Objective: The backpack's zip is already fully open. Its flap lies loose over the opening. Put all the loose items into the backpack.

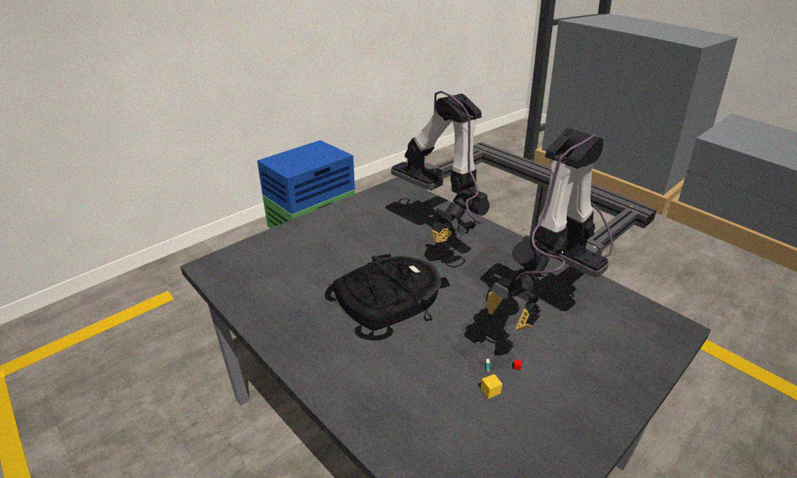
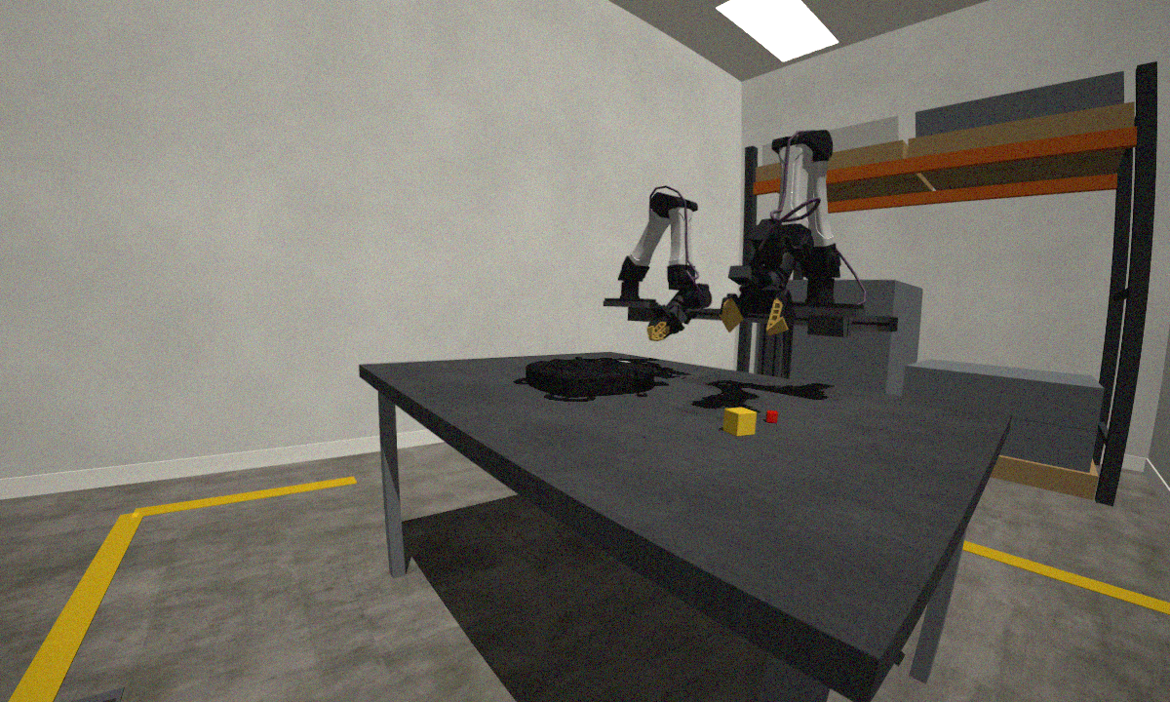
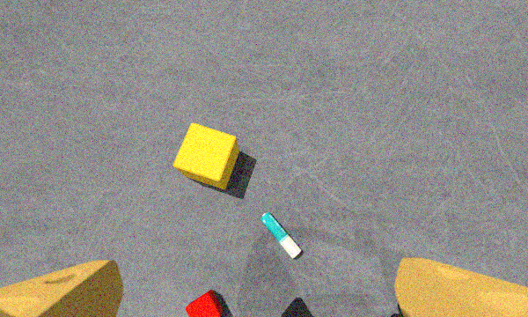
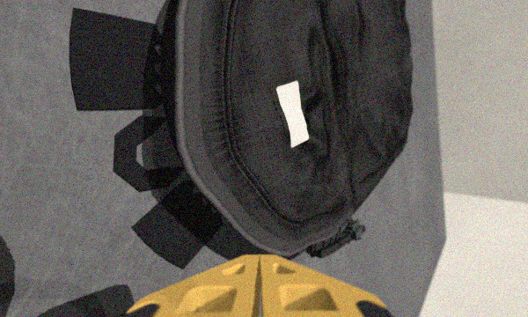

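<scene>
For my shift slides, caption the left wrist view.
Yellow cube near a teal-and-white stick, red cube cropped below.

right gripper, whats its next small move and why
Probably ease the right gripper down toward the near edge of the backpack: its fingers are shut with nothing between them, it hangs above the table just off that edge, and the flap likely needs lifting first.

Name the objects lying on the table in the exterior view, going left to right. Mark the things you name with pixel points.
Black backpack [image 1: 377, 294] [image 2: 589, 377] [image 4: 255, 110] → yellow cube [image 1: 491, 386] [image 2: 739, 421] [image 3: 206, 154] → small red cube [image 1: 517, 364] [image 2: 771, 417] [image 3: 205, 305].
</scene>
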Motion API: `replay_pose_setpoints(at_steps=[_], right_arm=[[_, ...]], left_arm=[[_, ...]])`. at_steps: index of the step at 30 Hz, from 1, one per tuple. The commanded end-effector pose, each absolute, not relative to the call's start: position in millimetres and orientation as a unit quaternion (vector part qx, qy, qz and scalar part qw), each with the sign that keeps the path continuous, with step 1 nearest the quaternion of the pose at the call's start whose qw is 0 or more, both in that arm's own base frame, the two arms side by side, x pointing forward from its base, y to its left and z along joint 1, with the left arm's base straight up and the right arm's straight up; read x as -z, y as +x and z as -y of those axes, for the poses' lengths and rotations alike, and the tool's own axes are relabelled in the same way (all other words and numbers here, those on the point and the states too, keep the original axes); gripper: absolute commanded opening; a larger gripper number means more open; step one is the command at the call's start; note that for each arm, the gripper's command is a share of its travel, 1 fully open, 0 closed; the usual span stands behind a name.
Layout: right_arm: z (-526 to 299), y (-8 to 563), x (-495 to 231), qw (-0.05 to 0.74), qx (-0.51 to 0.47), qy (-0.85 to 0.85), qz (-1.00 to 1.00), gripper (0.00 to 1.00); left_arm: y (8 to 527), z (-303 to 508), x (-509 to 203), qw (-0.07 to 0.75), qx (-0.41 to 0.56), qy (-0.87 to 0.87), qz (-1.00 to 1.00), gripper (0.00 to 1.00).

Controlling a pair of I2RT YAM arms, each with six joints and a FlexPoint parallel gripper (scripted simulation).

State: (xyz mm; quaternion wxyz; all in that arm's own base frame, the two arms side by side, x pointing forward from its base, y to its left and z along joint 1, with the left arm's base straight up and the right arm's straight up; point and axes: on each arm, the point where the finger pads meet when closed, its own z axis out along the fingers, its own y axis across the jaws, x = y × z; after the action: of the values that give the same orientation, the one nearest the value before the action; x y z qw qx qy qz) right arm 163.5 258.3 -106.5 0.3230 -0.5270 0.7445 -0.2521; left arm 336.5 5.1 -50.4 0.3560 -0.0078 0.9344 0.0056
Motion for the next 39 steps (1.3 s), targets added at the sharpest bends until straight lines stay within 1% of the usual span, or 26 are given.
replay_pose_setpoints(at_steps=[1, 6, 12, 19, 20, 24, 31, 32, 35, 39], right_arm=[[-264, 152, 110, 0.293, 0.304, -0.548, -0.722, 0.0], [-287, 134, 117, 0.278, 0.326, -0.589, -0.686, 0.0], [-284, 137, 151, 0.275, 0.329, -0.584, -0.689, 0.0], [-289, 137, 169, 0.281, 0.32, -0.581, -0.694, 0.0], [-304, 141, 154, 0.297, 0.304, -0.577, -0.697, 0.0], [-278, 152, 176, 0.273, 0.33, -0.588, -0.686, 0.0], [-278, 167, 181, 0.276, 0.327, -0.587, -0.687, 0.0], [-291, 172, 169, 0.292, 0.312, -0.579, -0.694, 0.0], [-274, 177, 189, 0.271, 0.327, -0.589, -0.688, 0.0], [-298, 182, 174, 0.294, 0.308, -0.578, -0.697, 0.0]], left_arm=[[340, -5, 46, 0.364, -0.006, -0.009, -0.931, 0.9], [340, -5, 46, 0.364, -0.006, -0.009, -0.931, 0.9], [340, -5, 46, 0.364, -0.006, -0.009, -0.931, 0.9], [340, -5, 47, 0.363, -0.006, -0.009, -0.932, 0.9], [340, -5, 47, 0.363, -0.006, -0.009, -0.932, 0.9], [340, -5, 47, 0.363, -0.006, -0.009, -0.932, 0.9], [340, -5, 47, 0.363, -0.006, -0.009, -0.932, 0.9], [340, -5, 47, 0.363, -0.006, -0.009, -0.932, 0.9], [340, -5, 47, 0.363, -0.006, -0.009, -0.932, 0.9], [340, -5, 47, 0.363, -0.006, -0.009, -0.932, 0.9]])
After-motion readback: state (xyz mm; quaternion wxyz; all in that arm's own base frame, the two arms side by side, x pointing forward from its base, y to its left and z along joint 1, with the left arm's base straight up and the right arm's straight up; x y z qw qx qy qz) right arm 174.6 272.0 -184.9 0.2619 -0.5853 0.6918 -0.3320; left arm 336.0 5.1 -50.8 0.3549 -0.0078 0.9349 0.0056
